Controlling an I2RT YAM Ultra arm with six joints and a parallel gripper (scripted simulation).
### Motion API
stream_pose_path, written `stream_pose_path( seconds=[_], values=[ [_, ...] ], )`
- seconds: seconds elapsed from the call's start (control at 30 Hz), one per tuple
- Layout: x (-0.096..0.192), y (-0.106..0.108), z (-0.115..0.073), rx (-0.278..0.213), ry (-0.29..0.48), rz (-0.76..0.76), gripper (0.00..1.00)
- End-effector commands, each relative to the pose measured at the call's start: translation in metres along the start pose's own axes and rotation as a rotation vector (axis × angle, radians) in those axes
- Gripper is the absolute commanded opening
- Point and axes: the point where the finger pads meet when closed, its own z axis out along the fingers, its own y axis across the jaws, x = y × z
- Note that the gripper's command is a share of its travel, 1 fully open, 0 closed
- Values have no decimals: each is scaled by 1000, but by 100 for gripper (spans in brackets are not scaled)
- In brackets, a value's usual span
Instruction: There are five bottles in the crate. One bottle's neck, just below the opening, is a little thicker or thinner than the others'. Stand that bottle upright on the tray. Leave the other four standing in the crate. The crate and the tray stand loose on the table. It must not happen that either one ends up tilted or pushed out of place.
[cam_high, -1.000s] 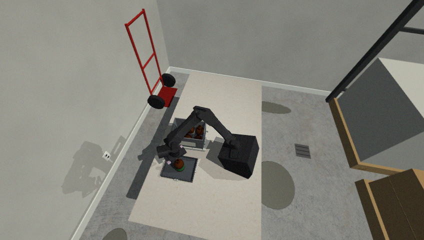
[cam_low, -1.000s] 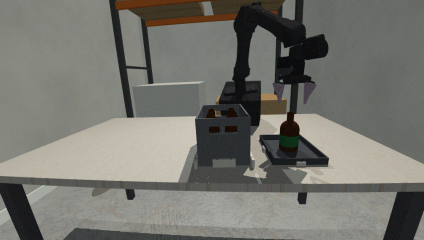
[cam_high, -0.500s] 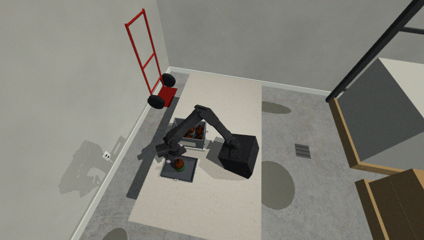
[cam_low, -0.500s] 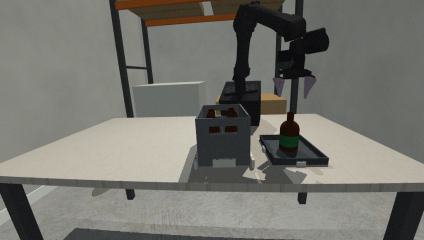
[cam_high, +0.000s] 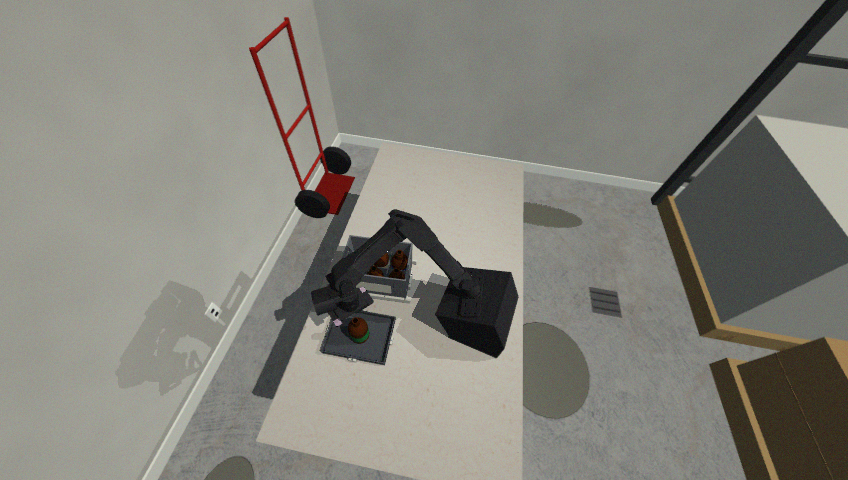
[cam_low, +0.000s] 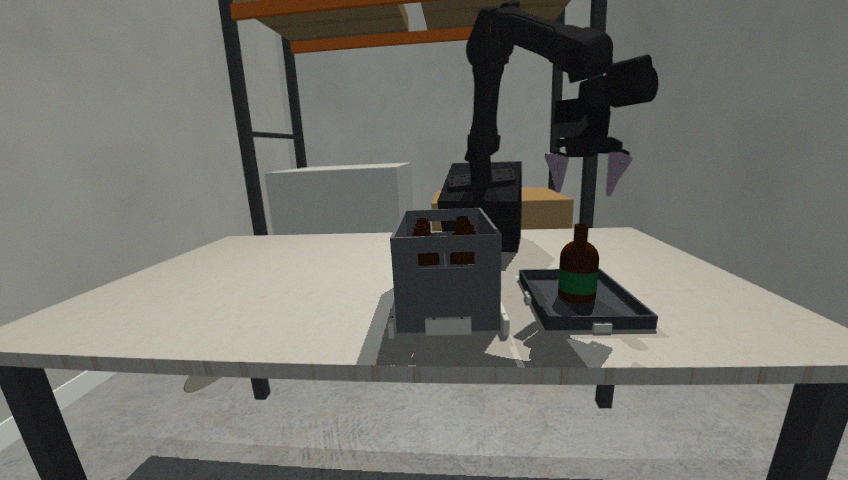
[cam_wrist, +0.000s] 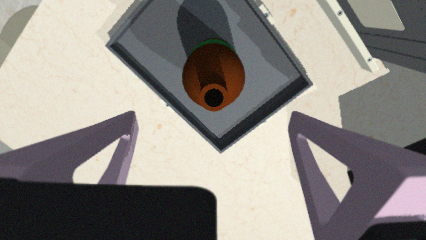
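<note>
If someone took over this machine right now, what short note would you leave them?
Tool: open, empty, hanging above the tray, clear of the bottle.
Bottle, green label: upright on the tray.
Crate: beside the tray, brown bottles standing inside; four seem to show from above.
Done: one bottle moved and released.
Left: confirm it is the odd-necked one, which cannot be told from here; park the arm.

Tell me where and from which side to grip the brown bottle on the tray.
Probably take the brown bottle by its narrow neck, coming straight down from above. It stands upright on the tray, neck topmost and free all round, while the body is wide. The open gripper hangs above it with jaws spread, holding nothing.
</note>
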Motion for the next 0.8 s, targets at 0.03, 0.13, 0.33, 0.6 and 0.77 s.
stream_pose_path(
  seconds=[0.03, 0.13, 0.33, 0.6, 0.77],
  values=[
    [-8, 6, -20, -40, -24, 15, 100],
    [-8, 6, -20, -40, -24, 15, 100],
    [-8, 6, -20, -40, -24, 13, 0],
    [-8, 6, -20, -40, -24, 13, 0],
    [-8, 6, -20, -40, -24, 13, 0]
  ],
)
